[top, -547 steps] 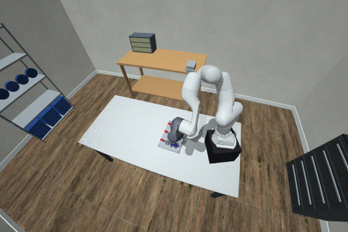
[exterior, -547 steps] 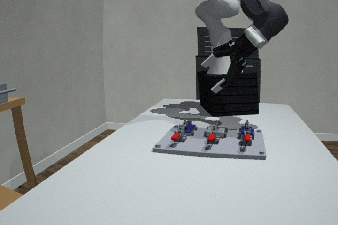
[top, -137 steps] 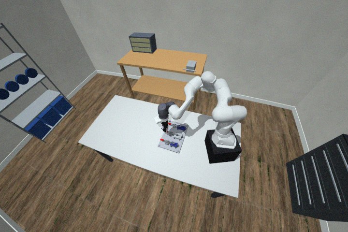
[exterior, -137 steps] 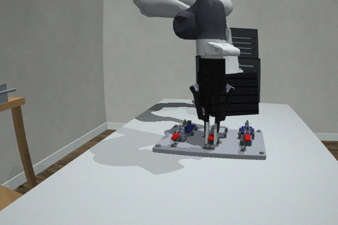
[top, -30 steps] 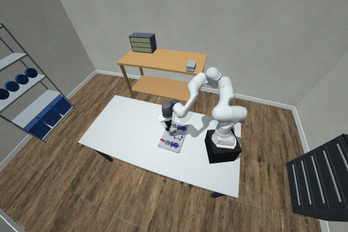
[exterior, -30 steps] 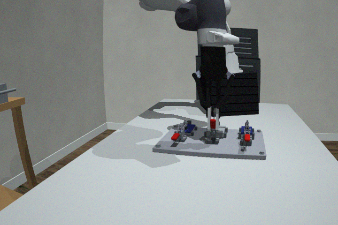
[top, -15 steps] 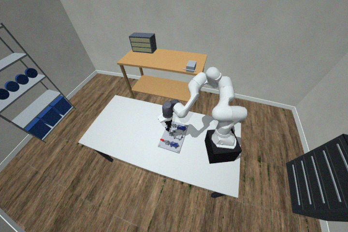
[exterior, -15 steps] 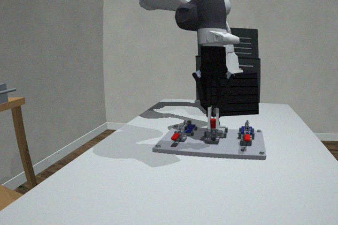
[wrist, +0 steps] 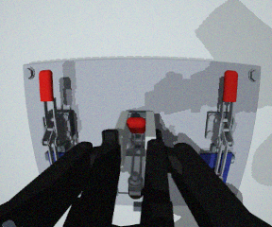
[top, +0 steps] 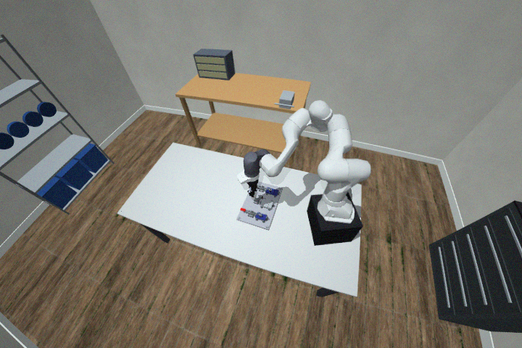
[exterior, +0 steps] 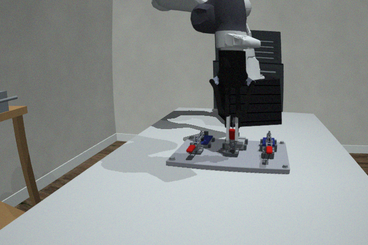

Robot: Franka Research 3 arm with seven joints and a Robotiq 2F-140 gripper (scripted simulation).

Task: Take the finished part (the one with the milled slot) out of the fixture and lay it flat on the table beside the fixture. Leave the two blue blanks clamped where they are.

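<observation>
Gripper (exterior: 232, 122) is pinched on the middle clamp's red-tipped lever (exterior: 232, 133), frame centre; unclamping is judged underway, lever swung fully open next.

A room with plain grey walls (top: 393, 48) and a wood-plank floor (top: 105, 278). A white table (top: 188, 196) stands centrally, a wooden bench (top: 245, 88) behind, a metal shelf rack (top: 23, 61) left, a black cabinet (top: 487, 266) right.
</observation>
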